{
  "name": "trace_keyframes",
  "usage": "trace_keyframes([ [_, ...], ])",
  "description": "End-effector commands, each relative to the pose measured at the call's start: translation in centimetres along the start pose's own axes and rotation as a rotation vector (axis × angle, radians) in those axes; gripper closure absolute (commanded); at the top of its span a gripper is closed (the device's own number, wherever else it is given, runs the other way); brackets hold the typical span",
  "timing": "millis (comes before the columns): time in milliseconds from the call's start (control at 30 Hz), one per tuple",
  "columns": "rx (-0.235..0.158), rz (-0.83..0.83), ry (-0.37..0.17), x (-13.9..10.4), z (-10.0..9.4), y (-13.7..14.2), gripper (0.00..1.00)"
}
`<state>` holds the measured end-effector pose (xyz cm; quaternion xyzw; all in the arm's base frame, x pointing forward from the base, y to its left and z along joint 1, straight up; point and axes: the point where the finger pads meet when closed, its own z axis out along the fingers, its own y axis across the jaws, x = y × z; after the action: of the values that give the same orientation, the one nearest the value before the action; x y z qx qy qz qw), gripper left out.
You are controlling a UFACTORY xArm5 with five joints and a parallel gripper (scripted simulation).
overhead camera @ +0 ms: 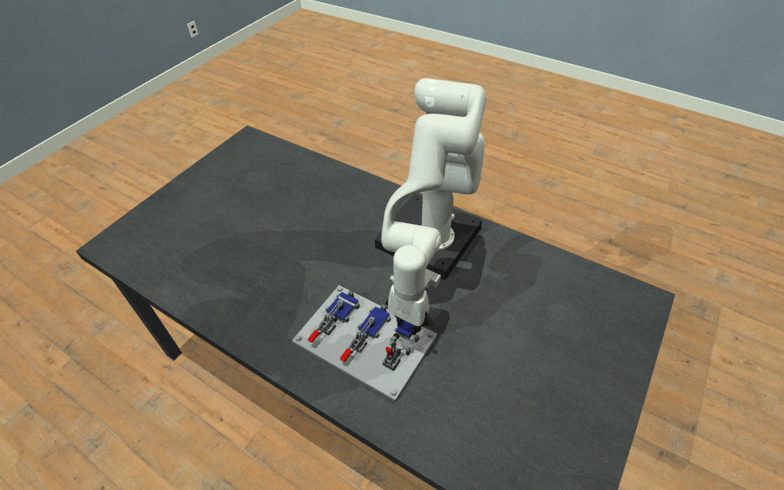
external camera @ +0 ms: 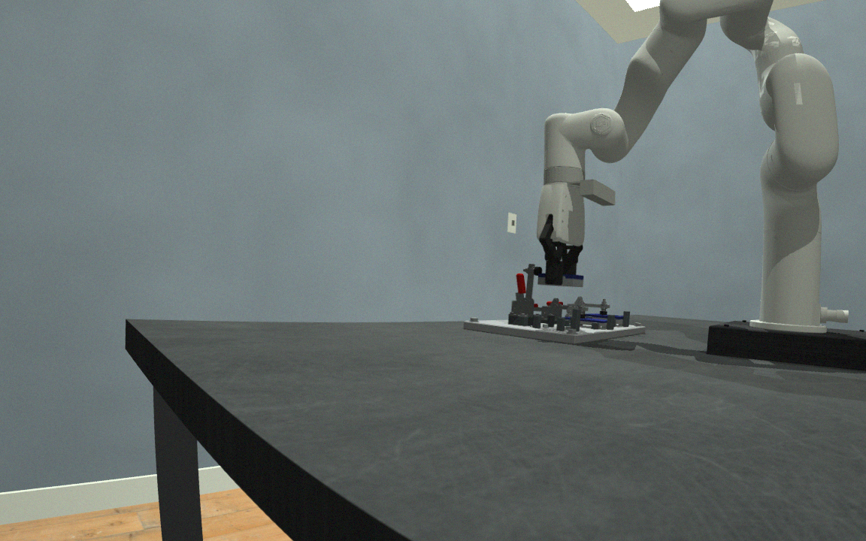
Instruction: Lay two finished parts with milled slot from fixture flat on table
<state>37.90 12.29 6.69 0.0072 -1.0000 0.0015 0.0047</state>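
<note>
A light grey fixture plate [overhead camera: 373,373] [external camera: 490,326] lies on the black table [overhead camera: 230,201] [external camera: 422,430] in front of the arm. It has three toggle-clamp stations. The left blue part [overhead camera: 342,306] and the middle blue part [overhead camera: 374,320] sit in their stations, with their red clamp handles [overhead camera: 314,335] [overhead camera: 345,354] lying down. The right station's red handle [overhead camera: 389,350] [external camera: 521,283] stands upright. My gripper [overhead camera: 405,324] [external camera: 559,272] is shut on a third blue part [overhead camera: 405,329] [external camera: 561,281] and holds it level a little above the right station. I cannot make out slots.
The arm's black base plate [overhead camera: 465,240] [external camera: 799,346] stands just behind the fixture. The table edge [external camera: 221,417] runs close to the fixture's front side.
</note>
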Motion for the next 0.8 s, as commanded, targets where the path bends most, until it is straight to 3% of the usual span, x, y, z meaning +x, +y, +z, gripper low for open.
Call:
trace_keyframes([
  [0, -0.001, 0.0, -0.003, -0.1, -0.1, 0.5, 1.0],
  [767, -0.001, 0.0, -0.004, -0.1, -0.1, 4.0, 1.0],
])
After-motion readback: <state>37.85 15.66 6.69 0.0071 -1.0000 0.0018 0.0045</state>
